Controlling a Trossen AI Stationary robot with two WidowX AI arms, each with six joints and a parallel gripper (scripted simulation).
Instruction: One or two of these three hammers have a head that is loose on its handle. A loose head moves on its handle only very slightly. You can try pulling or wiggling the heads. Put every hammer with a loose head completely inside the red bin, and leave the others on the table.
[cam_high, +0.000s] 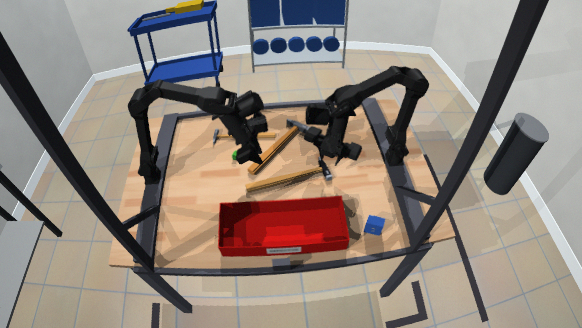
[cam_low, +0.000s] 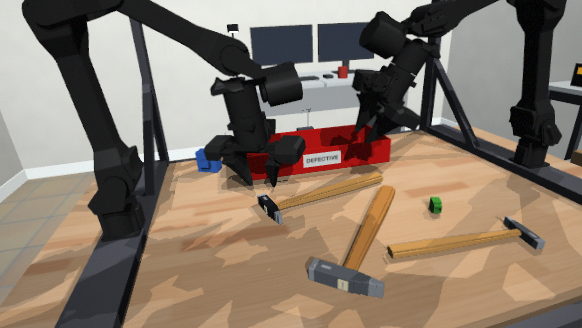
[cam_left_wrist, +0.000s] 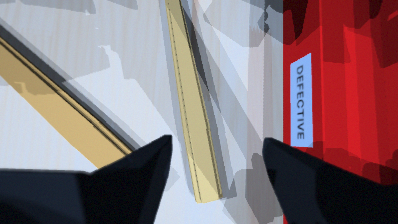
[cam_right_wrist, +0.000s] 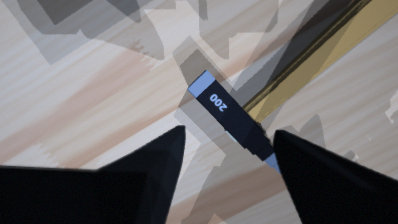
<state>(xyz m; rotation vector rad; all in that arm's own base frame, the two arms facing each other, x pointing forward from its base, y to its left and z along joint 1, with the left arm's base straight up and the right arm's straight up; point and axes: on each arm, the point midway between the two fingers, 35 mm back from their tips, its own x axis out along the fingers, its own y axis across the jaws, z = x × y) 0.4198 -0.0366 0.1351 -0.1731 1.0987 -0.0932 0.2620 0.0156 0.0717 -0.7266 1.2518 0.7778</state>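
Three hammers lie on the desk (cam_high: 192, 187) (cam_low: 200, 280) (cam_left_wrist: 145, 115) (cam_right_wrist: 60, 90), all outside the red bin (cam_high: 233, 251) (cam_low: 350, 160) (cam_left_wrist: 304, 40), which is labelled "DEFECTIVE". The hammer marked "200" (cam_high: 287, 178) (cam_low: 330, 192) (cam_left_wrist: 192, 100) (cam_right_wrist: 232, 112) is nearest the bin. The large-headed hammer (cam_high: 275, 150) (cam_low: 370, 227) (cam_left_wrist: 60, 100) lies diagonally between it and the small hammer (cam_high: 266, 135) (cam_low: 455, 242).

Left tool (cam_high: 258, 161) (cam_low: 365, 138) (cam_left_wrist: 218, 137): open, gripping nothing. It is raised above the desk; in its wrist view, the free handle end of the "200" unit appears between the fingers.

Right tool (cam_high: 328, 160) (cam_low: 262, 185) (cam_right_wrist: 231, 131): open, gripping nothing. It is positioned near the head of the "200" unit; in its wrist view, one finger overlaps the narrow end of that head.

A green block (cam_high: 235, 155) (cam_low: 435, 205) is located near the small hammer. A blue block (cam_high: 374, 225) (cam_low: 208, 161) is located beyond one end of the bin. Head looseness: cannot be determined visually.
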